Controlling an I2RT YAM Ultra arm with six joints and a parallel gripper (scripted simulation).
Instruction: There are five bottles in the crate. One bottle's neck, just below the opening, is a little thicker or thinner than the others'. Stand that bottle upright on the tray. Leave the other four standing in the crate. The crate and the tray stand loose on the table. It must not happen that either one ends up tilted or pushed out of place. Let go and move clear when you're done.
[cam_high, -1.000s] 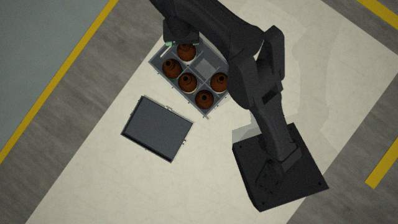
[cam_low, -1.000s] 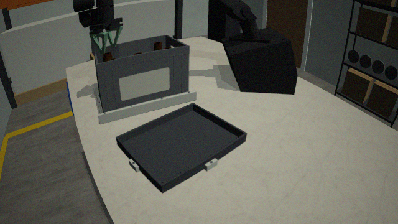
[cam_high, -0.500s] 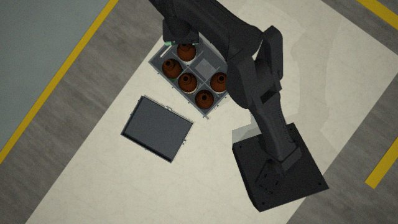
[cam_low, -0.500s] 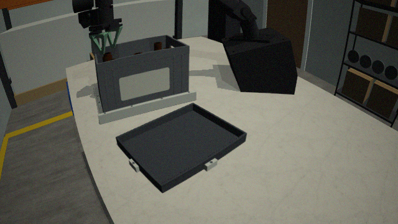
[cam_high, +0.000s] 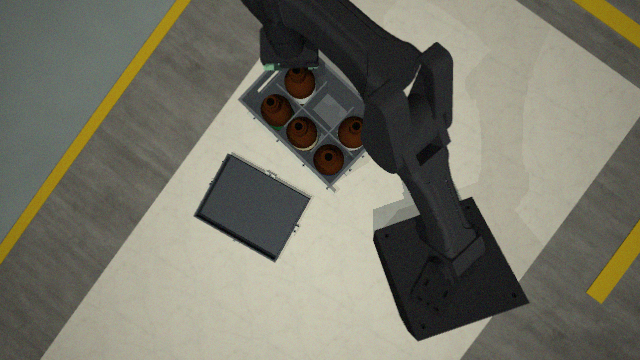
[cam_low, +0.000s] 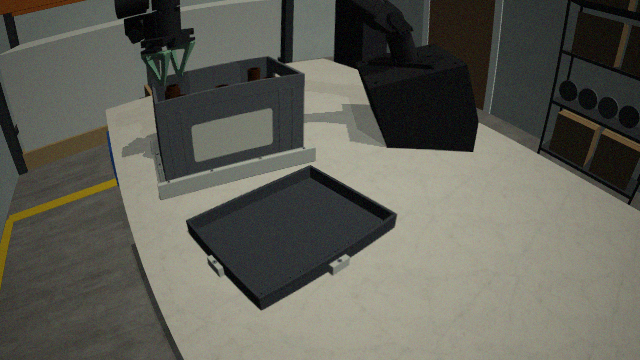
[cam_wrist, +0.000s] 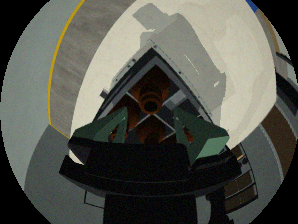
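Observation:
The grey crate (cam_high: 341, 84) (cam_low: 172, 135) holds five brown bottles standing upright. In the top view they are a bottle (cam_high: 300, 86) near my gripper, one (cam_high: 276, 112) at the left, one (cam_high: 302, 135) in the middle, one (cam_high: 328, 161) at the near corner and one (cam_high: 351, 135) at the right, partly behind the arm. I cannot tell which neck differs. One compartment (cam_high: 329, 109) is empty. My gripper (cam_high: 291, 68) (cam_low: 171, 79) (cam_wrist: 150, 110) is open and empty, pointing down above the crate's far-left end. The dark tray (cam_high: 252, 207) (cam_low: 295, 225) is flat and empty.
A pale low ledge (cam_low: 240, 173) runs along the crate's base. Small pale blocks (cam_low: 340, 264) (cam_low: 215, 265) sit against the tray's sides. The arm's black base (cam_high: 480, 295) (cam_low: 425, 105) stands on the table, and the arm reaches over the crate's right side in the top view.

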